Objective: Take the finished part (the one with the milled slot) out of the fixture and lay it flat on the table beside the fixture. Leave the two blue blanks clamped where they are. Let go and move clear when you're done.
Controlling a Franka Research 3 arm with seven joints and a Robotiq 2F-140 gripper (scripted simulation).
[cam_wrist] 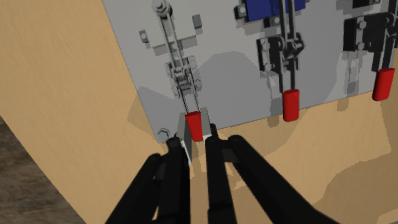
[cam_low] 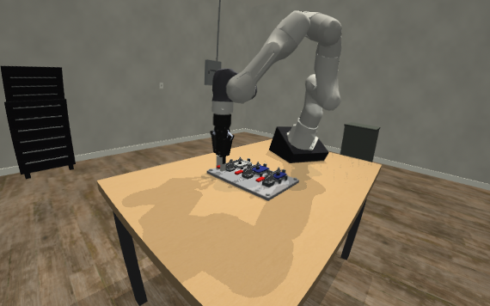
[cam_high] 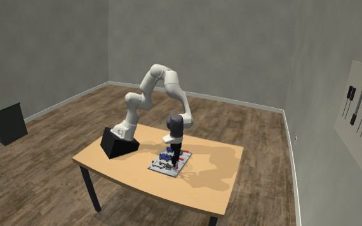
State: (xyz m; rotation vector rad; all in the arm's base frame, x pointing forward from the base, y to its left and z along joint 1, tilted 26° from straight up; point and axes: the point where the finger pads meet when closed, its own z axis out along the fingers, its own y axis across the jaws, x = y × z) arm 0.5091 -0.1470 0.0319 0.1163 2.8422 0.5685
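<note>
Now red clamp handle (cam_wrist: 194, 126) between jaws

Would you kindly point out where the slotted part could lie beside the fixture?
Bare wood lies between the grey fixture plate and the wooden table's near edge, and past the plate's short end by the black gripper, which grips a red clamp handle. The black arm base side is crowded.

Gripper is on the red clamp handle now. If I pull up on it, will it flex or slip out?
Probably stiff: the red handle caps a metal toggle lever pinned to the fixture plate, so it should pivot, not bend. The gripper pinches only its tip, so slipping off seems possible. The plate looks unfastened to the table; it may lift.
</note>
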